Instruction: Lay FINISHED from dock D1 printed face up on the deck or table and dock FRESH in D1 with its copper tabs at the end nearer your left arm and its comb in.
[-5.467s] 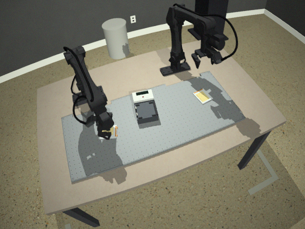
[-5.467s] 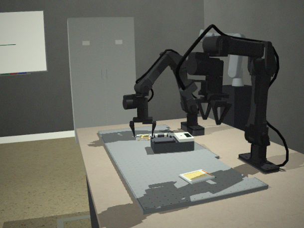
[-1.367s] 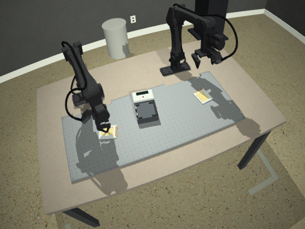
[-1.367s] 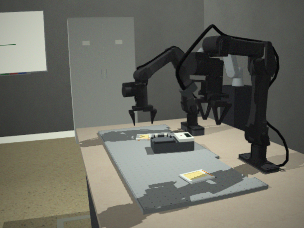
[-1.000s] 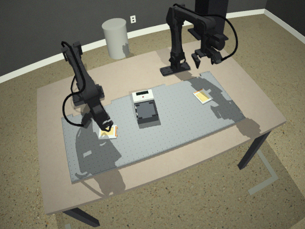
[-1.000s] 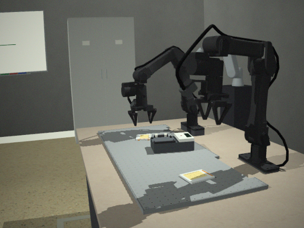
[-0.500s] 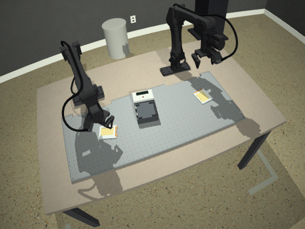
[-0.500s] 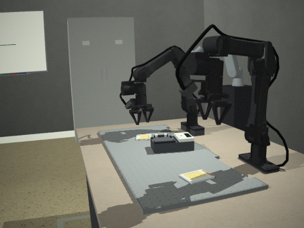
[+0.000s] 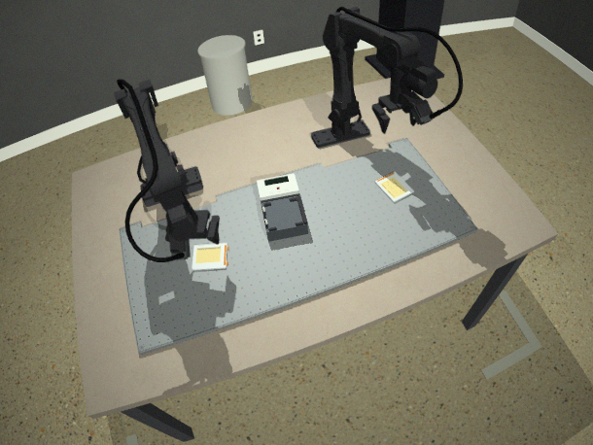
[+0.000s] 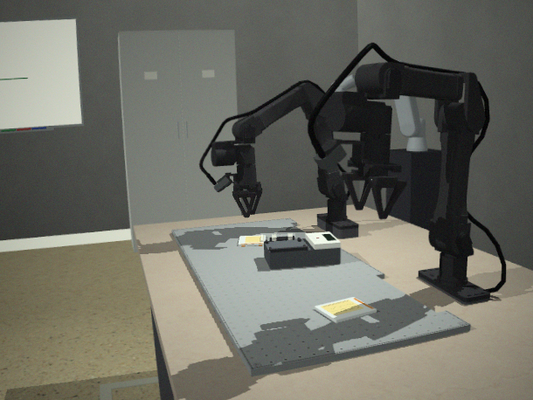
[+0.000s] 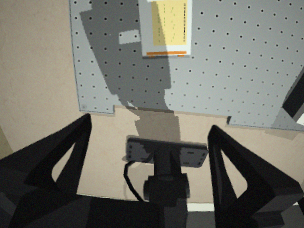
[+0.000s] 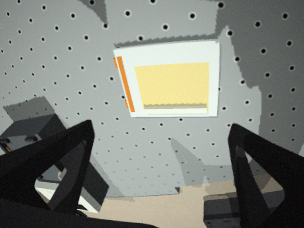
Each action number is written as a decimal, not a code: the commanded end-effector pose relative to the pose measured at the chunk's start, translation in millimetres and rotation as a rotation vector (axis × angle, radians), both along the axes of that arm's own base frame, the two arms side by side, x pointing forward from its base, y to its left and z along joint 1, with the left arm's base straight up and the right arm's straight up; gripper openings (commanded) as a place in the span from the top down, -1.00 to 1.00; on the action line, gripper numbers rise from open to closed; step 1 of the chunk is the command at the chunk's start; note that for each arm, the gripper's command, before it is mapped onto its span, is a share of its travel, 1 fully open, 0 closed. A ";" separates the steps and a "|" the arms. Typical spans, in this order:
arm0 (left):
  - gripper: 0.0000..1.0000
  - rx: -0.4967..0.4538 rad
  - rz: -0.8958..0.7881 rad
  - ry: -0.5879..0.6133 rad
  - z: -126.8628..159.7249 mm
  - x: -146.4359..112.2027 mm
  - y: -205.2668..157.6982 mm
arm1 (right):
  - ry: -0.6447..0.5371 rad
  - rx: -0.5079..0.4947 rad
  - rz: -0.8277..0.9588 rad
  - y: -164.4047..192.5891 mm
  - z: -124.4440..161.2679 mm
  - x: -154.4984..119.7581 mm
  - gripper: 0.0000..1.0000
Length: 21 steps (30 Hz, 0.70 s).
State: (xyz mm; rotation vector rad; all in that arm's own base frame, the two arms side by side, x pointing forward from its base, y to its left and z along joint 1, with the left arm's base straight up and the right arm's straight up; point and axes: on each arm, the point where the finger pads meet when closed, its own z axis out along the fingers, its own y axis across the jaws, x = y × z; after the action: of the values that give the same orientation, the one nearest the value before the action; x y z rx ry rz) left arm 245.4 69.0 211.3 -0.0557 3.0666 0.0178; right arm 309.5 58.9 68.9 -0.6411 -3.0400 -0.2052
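The deck point(image 9: 340, 253) point(image 10: 245, 279) point(image 11: 230, 60) point(image 12: 150, 150) lies on the surface point(image 9: 365, 282) point(image 10: 437, 367). Left gripper point(image 9: 399, 127) point(image 10: 371, 213) point(image 11: 151, 121) and right gripper point(image 9: 196, 247) point(image 10: 247, 215) point(image 12: 160, 129): jaws open. D1 point(image 9: 288, 234) point(image 10: 301, 258) point(image 12: 95, 192): bay floor exposed. Left cassette point(image 9: 395, 188) point(image 10: 346, 308) point(image 11: 169, 25) and right cassette point(image 9: 210, 256) point(image 10: 252, 240) point(image 12: 172, 85) lie on the deck, one either side of D1.
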 end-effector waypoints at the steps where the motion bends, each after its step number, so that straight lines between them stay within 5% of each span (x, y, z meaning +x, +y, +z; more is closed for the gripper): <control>1: -1.00 -0.002 0.005 0.017 15.3 1.1 3.6 | -0.067 0.040 0.184 -0.5 9.9 -0.8 -0.96; 21: -1.00 -0.002 0.005 0.017 15.3 1.1 3.6 | -0.201 0.079 0.768 -3.6 10.3 -2.0 -0.96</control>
State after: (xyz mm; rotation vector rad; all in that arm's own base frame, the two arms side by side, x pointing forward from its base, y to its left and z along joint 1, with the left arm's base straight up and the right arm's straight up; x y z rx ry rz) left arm 245.4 69.0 211.3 -0.0557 3.0666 0.0178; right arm 303.0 54.1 69.5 0.3255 -3.1363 -0.3037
